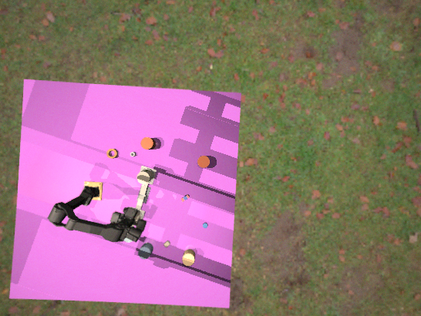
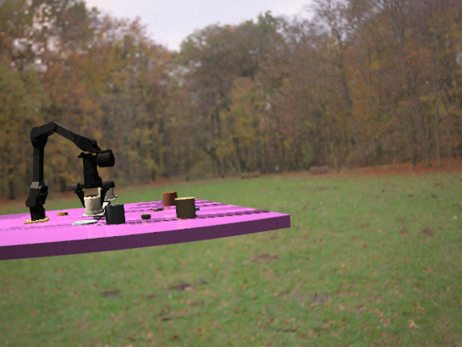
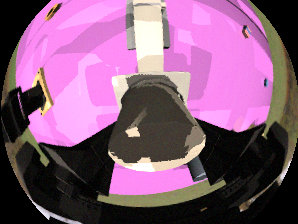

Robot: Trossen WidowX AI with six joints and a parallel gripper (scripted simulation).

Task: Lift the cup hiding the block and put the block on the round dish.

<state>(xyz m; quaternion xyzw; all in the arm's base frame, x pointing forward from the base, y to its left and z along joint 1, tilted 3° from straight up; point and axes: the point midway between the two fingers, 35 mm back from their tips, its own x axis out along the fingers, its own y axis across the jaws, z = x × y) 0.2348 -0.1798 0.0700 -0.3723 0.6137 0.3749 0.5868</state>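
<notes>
Pink table (image 1: 77,262); balance (image 1: 143,194), orange cylinders (image 1: 146,142), dark cylinder (image 1: 146,250) on it

Pink board (image 1: 77,115) with darker purple shadow bands; black arm (image 1: 89,225); cream cup (image 3: 156,129) and beam (image 1: 143,194); orange cylinder (image 1: 146,142) at twelve o'clock, tan cylinder (image 1: 188,257) at five.
</notes>
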